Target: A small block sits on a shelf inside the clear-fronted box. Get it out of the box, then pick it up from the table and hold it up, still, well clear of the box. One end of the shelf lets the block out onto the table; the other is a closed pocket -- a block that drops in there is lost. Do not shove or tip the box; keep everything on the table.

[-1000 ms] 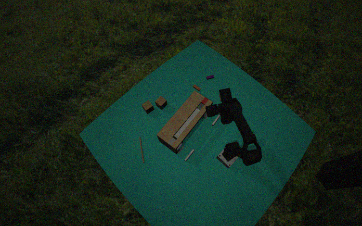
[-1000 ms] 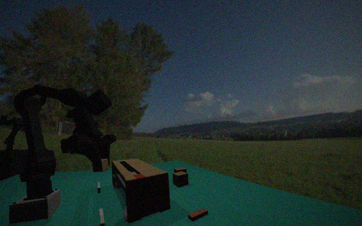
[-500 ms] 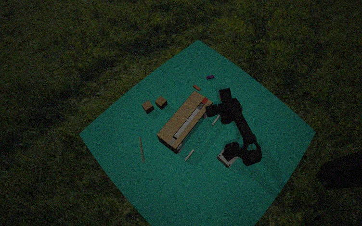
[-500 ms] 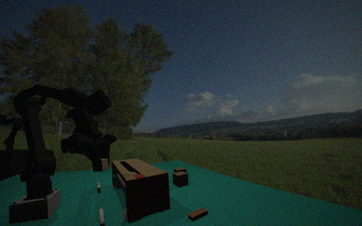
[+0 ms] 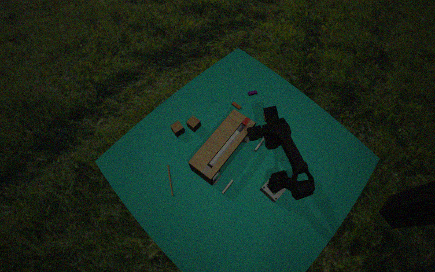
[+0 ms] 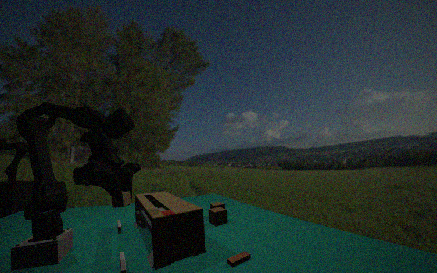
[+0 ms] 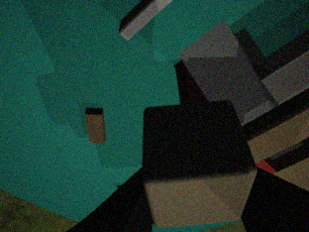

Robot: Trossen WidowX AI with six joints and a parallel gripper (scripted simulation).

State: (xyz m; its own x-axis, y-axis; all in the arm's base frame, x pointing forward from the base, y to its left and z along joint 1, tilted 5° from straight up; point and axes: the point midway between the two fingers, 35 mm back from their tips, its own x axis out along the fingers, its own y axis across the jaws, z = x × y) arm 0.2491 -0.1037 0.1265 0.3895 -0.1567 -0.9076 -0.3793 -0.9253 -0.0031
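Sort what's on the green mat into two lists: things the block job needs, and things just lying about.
Job:
- small tan block, clamped in the black gripper
- long brown box with a slotted top

Lying about:
- two brown cubes
- small orange brick
- small purple brick
- thin orange rod
- pale short stick
- second pale stick by the arm

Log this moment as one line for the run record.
phase: lift | gripper: shut on block | block: held above mat, beside box end | box: upright
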